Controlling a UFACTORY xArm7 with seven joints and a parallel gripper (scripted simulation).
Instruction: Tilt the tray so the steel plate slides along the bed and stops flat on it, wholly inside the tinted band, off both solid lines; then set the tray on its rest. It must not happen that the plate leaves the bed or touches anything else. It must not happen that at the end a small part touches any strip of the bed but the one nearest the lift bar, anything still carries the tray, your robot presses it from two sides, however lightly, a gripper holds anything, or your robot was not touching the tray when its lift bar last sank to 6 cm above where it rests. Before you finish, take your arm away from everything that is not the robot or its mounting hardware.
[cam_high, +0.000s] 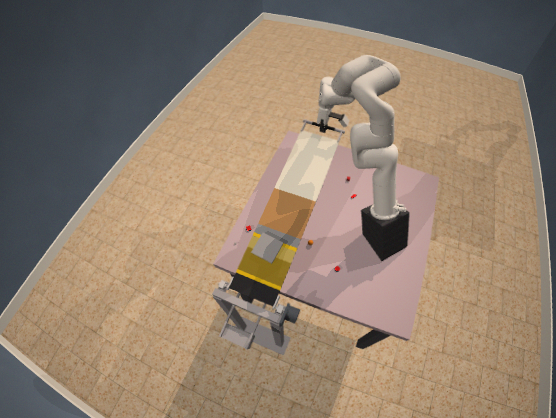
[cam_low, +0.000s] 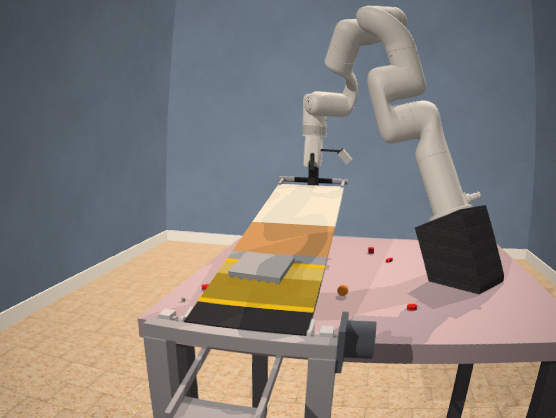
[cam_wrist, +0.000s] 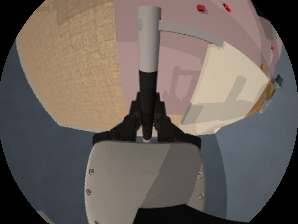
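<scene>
With our jaws (cam_low: 313, 176) clamped on the handle bar (cam_low: 330, 180) at the tray's (cam_low: 300, 205) raised 12 o'clock end, the steel plate (cam_low: 260, 267) lies down-slope toward 6 o'clock, straddling the upper solid line (cam_low: 311, 266) of the tinted band (cam_low: 250, 290).

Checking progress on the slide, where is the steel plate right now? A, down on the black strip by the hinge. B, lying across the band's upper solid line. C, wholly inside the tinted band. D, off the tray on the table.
B: in the exterior view the steel plate covers the middle of the upper yellow line, partly in the tinted band.
</scene>
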